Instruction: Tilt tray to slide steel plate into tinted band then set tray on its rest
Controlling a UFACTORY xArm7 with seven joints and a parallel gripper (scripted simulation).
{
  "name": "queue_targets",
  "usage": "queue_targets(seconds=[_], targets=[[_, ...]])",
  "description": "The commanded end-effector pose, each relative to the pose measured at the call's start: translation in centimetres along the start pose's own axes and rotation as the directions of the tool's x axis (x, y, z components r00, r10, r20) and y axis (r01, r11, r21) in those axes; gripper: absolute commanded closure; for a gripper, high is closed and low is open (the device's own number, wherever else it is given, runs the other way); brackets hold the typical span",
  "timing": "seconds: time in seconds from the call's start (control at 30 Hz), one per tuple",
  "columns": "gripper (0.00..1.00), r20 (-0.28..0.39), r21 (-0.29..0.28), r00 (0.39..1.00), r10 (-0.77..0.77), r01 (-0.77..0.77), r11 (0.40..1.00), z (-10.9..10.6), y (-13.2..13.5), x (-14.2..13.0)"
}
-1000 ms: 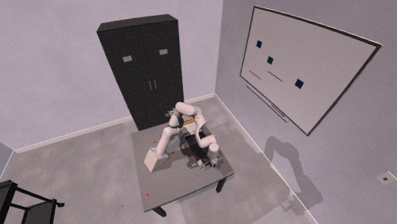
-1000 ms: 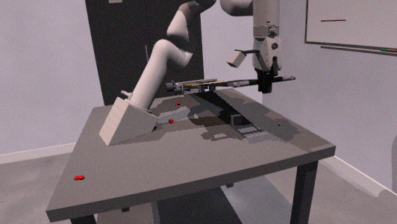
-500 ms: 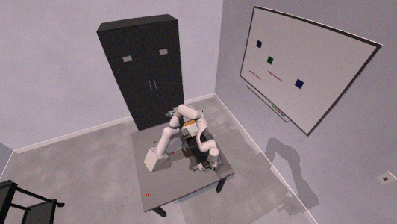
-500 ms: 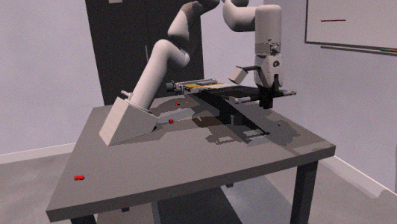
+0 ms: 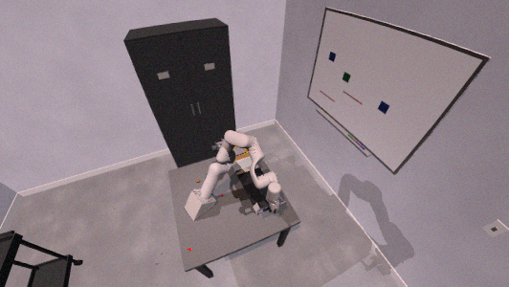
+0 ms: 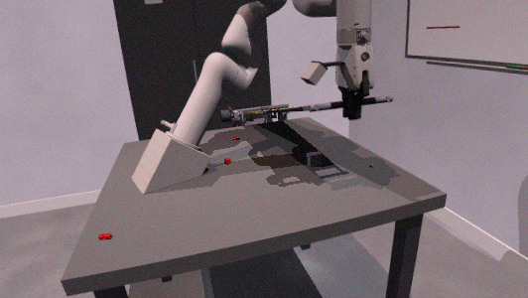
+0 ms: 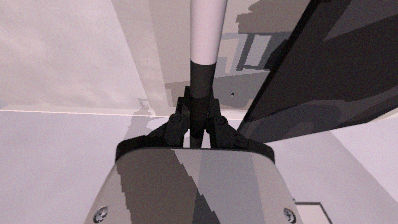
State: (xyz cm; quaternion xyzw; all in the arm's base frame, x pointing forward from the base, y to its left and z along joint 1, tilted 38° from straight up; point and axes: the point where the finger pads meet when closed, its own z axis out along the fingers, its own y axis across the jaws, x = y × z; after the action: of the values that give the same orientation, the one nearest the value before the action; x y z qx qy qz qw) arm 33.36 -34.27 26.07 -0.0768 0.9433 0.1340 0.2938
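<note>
My gripper [image 6: 353, 110] [image 7: 198, 96] [image 5: 273, 206] is shut on the tray's rod handle [image 6: 325, 105] [image 7: 202, 82]. It holds the handle from above, well over the table [image 6: 238, 223]. The tray [image 6: 258, 113] shows almost edge-on in the exterior view, close to level, with its far end near the arm. In the top view the arm partly covers the tray [image 5: 249, 178]. I cannot make out the steel plate or the tinted band from these angles. The tray's rest [image 6: 320, 160] stands on the table below the handle.
The arm's base [image 6: 166, 164] sits on the table's left half. Small red markers [image 6: 104, 236] [image 6: 227, 161] [image 6: 236, 138] lie on the table. A tall dark cabinet [image 5: 187, 86] stands behind the table. The table's right edge is close under the gripper.
</note>
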Motion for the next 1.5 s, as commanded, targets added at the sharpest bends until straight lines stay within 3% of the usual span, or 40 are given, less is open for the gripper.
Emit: queue_targets(seconds=[0.0, 0.07, 0.1, 0.83, 0.9, 1.0, 1.03, 1.1, 1.2, 1.47], targets=[[1.00, 0.003, 0.006, 1.000, 0.000, 0.000, 1.000, 1.6, -0.7, -0.1], [1.00, 0.003, 0.006, 1.000, 0.000, 0.000, 1.000, 4.8, -1.3, -0.1], [1.00, 0.003, 0.006, 1.000, 0.000, 0.000, 1.000, 5.3, -1.4, -0.1], [1.00, 0.003, 0.006, 1.000, 0.000, 0.000, 1.000, 5.9, -1.5, -0.1], [1.00, 0.003, 0.006, 1.000, 0.000, 0.000, 1.000, 3.7, -1.1, -0.1], [1.00, 0.003, 0.006, 1.000, 0.000, 0.000, 1.000, -1.4, 0.0, 0.0], [1.00, 0.003, 0.006, 1.000, 0.000, 0.000, 1.000, -1.9, 0.1, 0.0], [1.00, 0.003, 0.006, 1.000, 0.000, 0.000, 1.000, -0.1, -0.3, -0.1], [1.00, 0.003, 0.006, 1.000, 0.000, 0.000, 1.000, 5.1, -1.3, -0.1], [1.00, 0.003, 0.006, 1.000, 0.000, 0.000, 1.000, 5.9, -1.5, -0.1]])
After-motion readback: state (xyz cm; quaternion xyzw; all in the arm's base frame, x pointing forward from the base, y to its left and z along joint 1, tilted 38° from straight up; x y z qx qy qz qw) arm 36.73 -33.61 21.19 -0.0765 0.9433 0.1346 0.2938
